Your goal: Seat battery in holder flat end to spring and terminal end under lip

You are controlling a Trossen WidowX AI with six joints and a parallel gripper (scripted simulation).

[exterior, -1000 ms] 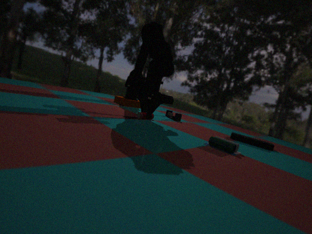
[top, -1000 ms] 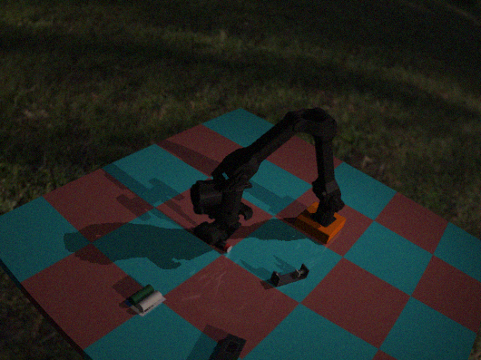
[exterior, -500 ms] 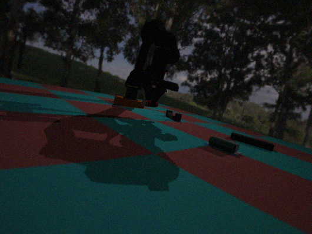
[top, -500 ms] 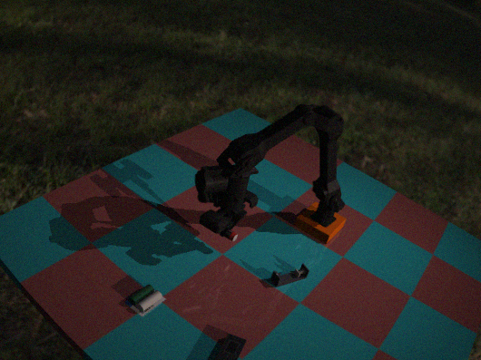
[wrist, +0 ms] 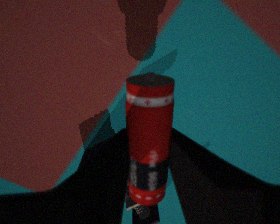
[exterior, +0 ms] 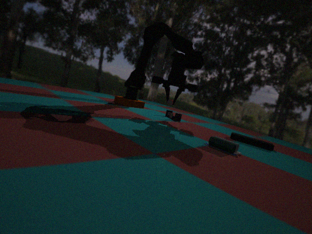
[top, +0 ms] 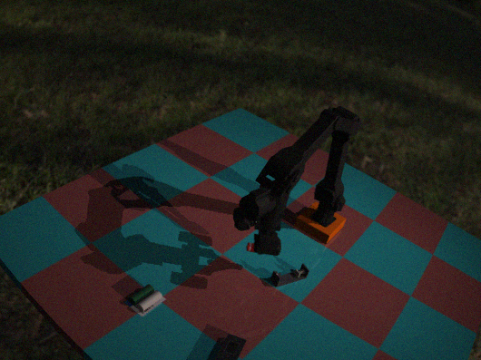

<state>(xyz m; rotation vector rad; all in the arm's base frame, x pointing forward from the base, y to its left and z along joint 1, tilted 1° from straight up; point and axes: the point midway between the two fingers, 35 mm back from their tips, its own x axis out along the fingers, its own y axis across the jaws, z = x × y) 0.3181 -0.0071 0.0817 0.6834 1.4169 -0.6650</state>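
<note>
The red battery (top: 250,247) (wrist: 150,107), with white and dark bands, is held between the fingertips of my gripper (exterior: 171,103) (wrist: 147,135). The gripper is shut on it, above the table. In the wrist view the battery runs lengthwise up the picture, its dark end face at the top; in the exterior view it barely shows. The small dark holder (top: 288,278) (exterior: 178,117) (wrist: 150,214) stands on the table below the gripper, apart from the battery. It has an upright wall at each end and a pale metal piece at one end. Its inside is hard to make out.
A green cylinder (top: 142,294) (exterior: 223,145) and a white cylinder (top: 152,301) lie side by side, away from the holder. A black block (top: 230,346) (exterior: 252,141) lies near the front in the top view. The arm's orange base (top: 323,228) (exterior: 129,102) is behind the holder. Arm shadows cross the table.
</note>
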